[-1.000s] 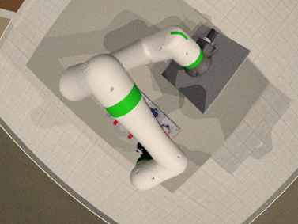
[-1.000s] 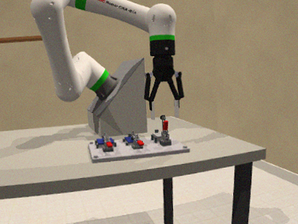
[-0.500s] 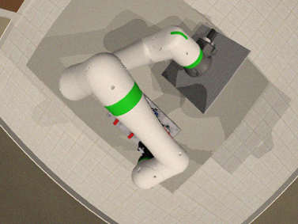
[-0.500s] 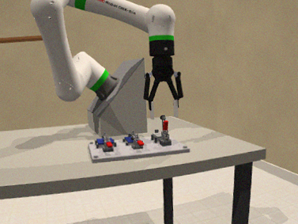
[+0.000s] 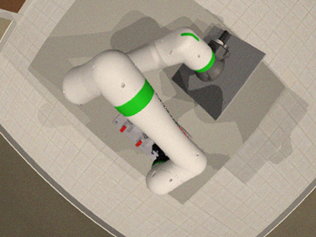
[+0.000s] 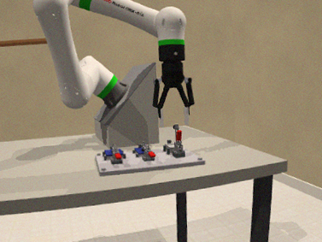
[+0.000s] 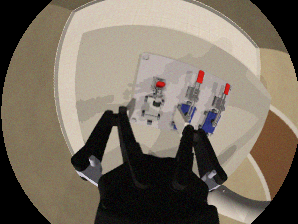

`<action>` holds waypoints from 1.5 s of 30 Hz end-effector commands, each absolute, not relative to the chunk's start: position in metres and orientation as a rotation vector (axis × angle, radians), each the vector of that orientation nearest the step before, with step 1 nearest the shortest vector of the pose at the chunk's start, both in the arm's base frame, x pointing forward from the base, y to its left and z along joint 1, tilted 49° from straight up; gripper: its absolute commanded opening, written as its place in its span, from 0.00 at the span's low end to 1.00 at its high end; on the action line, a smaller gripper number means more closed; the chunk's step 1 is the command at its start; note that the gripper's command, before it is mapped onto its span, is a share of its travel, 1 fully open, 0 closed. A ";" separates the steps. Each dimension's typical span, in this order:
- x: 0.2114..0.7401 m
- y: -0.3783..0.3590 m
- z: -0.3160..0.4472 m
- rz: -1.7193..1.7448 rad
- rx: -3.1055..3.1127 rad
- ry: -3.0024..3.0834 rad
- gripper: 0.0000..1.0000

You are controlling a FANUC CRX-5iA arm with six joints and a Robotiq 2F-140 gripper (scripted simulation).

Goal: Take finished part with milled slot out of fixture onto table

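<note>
The fixture plate [image 6: 130,167] [image 7: 172,72] lies on the table. The finished part [image 6: 171,147] [image 7: 152,108], grey, sits in the nest at the plate's right end in the exterior view; its slot is too small to make out. The red handle [image 6: 178,135] [image 7: 160,84] of its clamp stands upright. Two blue blanks [image 6: 108,153] [image 6: 138,151] [image 7: 187,110] [image 7: 210,123] sit in the other nests, with red clamp handles [image 6: 118,155] [image 6: 151,154] [image 7: 200,76] [image 7: 227,89] down; exact seating cannot be told. My gripper [image 6: 174,118] [image 7: 155,109] is open and empty, pointing down above the finished part's nest.
The grey robot pedestal [image 6: 133,119] stands behind the fixture. In the top view the arm [image 5: 167,135] covers much of the plate. The table's front edge [image 6: 140,192] runs in front of the plate, and its right corner is to the right of the fixture.
</note>
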State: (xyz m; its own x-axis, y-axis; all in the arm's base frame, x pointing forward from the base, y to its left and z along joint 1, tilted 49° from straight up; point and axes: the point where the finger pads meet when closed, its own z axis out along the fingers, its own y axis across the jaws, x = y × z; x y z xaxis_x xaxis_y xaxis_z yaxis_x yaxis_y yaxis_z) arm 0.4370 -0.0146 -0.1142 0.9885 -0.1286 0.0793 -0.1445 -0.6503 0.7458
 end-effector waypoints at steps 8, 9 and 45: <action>0.410 -0.011 -0.116 0.025 2.286 -0.189 0.58; 0.409 -0.011 -0.116 0.025 2.286 -0.189 0.58; 0.403 -0.037 -0.141 0.025 2.286 -0.189 0.58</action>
State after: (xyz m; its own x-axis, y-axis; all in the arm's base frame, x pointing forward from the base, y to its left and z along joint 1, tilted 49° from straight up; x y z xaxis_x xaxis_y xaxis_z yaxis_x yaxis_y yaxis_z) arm 0.4025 -0.0349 -0.1386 0.9885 -0.1287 0.0791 -0.1444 -0.6504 0.7457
